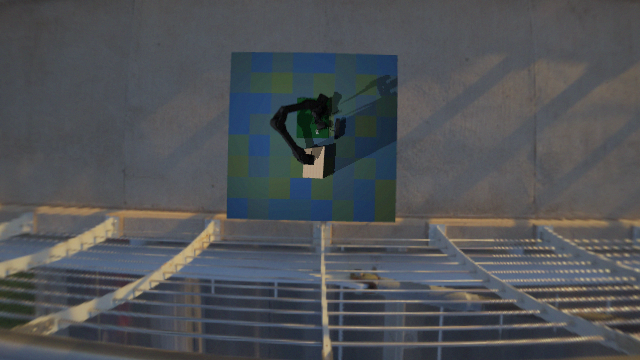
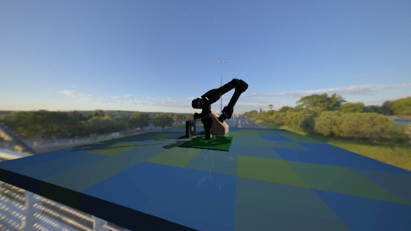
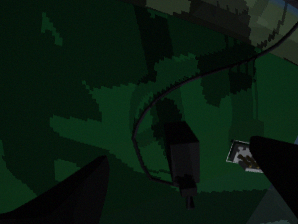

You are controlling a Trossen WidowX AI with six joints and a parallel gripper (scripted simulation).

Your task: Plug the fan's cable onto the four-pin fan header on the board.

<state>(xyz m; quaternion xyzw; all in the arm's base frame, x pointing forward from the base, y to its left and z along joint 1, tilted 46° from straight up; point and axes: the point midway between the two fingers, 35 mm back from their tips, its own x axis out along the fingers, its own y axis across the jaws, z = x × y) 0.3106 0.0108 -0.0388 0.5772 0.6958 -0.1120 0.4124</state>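
The green board (image 1: 302, 133) (image 2: 221, 146) (image 3: 30, 95) lies flat under the arm. The fan cable's dark plug (image 3: 185, 155) is in the lower middle of the wrist view, off the header. The thin black cable (image 3: 134, 131) leaves its lower end, loops left and runs to the upper right. The white-rimmed header (image 3: 240, 152) with gold pins is to the right of the plug, its right part hidden behind a finger. My gripper (image 3: 180, 153) (image 2: 207, 137) is open and points down low over the board. In the wrist view its fingers stand wide to either side of the plug, with gaps. Finger height is hard to tell.
The dark upright fan (image 1: 340, 128) (image 2: 191, 129) stands beside the board. A pale, slope-topped block (image 1: 313, 171) (image 2: 220, 128) stands near the arm's base. The arm casts shadows over the board and the patchwork table (image 1: 240, 210) (image 2: 205, 192).
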